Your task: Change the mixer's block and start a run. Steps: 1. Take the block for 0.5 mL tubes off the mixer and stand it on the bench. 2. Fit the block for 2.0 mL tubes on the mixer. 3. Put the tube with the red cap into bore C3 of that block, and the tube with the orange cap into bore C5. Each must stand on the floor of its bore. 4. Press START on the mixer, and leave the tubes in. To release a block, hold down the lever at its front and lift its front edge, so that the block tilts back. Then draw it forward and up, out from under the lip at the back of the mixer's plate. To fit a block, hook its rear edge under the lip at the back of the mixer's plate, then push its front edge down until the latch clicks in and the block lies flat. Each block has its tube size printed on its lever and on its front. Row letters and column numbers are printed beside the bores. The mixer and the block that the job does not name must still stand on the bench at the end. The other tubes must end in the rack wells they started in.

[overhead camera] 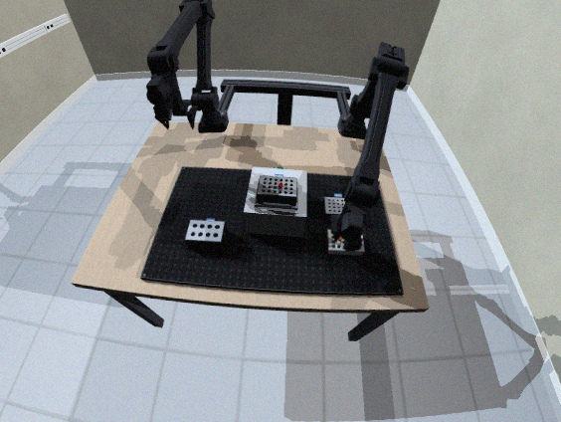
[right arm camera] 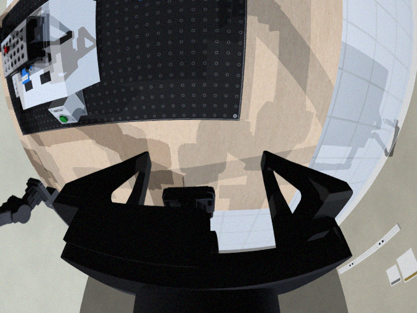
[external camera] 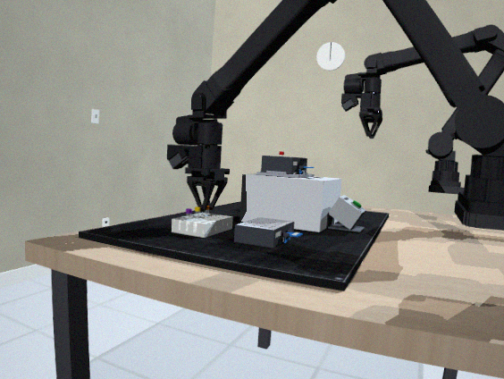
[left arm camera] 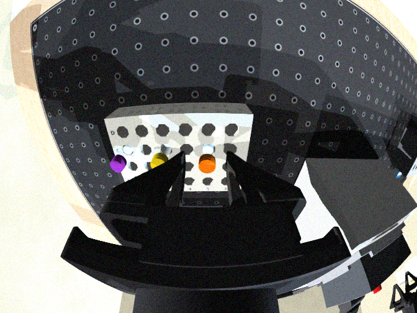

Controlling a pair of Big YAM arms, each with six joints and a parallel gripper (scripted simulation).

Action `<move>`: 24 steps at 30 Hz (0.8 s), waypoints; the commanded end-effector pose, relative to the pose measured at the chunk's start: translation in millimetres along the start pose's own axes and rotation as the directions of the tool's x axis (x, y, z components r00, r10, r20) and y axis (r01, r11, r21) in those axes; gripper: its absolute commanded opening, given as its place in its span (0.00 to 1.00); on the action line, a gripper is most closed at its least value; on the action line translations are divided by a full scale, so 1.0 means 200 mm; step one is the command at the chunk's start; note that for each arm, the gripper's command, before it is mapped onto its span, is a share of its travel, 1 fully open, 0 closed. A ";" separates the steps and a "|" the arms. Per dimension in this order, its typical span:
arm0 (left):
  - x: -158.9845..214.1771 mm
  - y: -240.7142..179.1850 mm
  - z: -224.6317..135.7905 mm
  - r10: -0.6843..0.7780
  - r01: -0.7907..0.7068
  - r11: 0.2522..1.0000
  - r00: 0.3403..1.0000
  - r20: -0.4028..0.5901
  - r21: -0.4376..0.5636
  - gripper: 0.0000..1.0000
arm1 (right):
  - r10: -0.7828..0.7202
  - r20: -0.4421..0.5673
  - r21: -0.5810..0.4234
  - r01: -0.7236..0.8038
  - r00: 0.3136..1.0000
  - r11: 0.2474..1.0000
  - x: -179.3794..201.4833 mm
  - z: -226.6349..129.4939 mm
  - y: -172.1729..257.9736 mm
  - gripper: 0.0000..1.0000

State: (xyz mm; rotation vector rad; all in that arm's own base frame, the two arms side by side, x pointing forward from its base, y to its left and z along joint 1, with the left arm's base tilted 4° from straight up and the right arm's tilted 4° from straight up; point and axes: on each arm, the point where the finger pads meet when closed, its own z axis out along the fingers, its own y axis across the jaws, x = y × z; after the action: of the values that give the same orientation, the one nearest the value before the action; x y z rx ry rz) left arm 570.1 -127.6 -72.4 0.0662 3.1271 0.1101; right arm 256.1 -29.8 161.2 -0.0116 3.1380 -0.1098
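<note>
The orange-capped tube (overhead camera: 340,238) (external camera: 207,207) (left arm camera: 206,164) stands in the white rack (external camera: 192,227) (left arm camera: 182,118). My left gripper (external camera: 205,209) (left arm camera: 205,158) is partly open, its fingers pointing down on either side of the orange cap, not closed on it. The red-capped tube (overhead camera: 280,185) (external camera: 281,153) (right arm camera: 6,49) stands in a many-bored block (overhead camera: 278,200) (external camera: 276,164), which lies flat on the white mixer (external camera: 286,197) (right arm camera: 80,60). The printing on that block is too small to read. My right gripper (overhead camera: 178,125) (right arm camera: 205,157) is open and empty, high away from the mixer. The green START button (external camera: 357,204) (right arm camera: 62,118) is on the mixer's front.
Purple-capped (external camera: 189,211) (left arm camera: 118,163) and yellow-capped (external camera: 197,209) (left arm camera: 159,161) tubes stand in the rack beside the left fingers. A block (overhead camera: 334,205) (external camera: 256,236) stands between rack and mixer front. A block with large bores (overhead camera: 205,231) stands across the mixer from the rack.
</note>
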 end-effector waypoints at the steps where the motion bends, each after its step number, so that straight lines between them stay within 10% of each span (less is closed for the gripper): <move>1: -0.10 -0.05 -0.08 0.017 -0.017 1.000 0.998 0.053 0.012 0.36 | 0.015 0.074 0.007 -0.016 0.997 1.000 -0.12 -0.12 -0.04 1.00; 24: -0.07 0.01 0.04 -0.002 0.002 1.000 1.000 0.012 0.005 0.36 | 0.017 0.075 0.007 -0.017 0.997 1.000 -0.12 -0.13 -0.04 1.00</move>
State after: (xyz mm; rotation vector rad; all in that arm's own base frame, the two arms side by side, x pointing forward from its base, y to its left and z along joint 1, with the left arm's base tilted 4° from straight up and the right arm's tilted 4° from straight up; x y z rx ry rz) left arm 569.8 -128.7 -72.4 0.0693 3.1270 0.1101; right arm 258.0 -29.9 163.4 -0.0113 3.1324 -0.1103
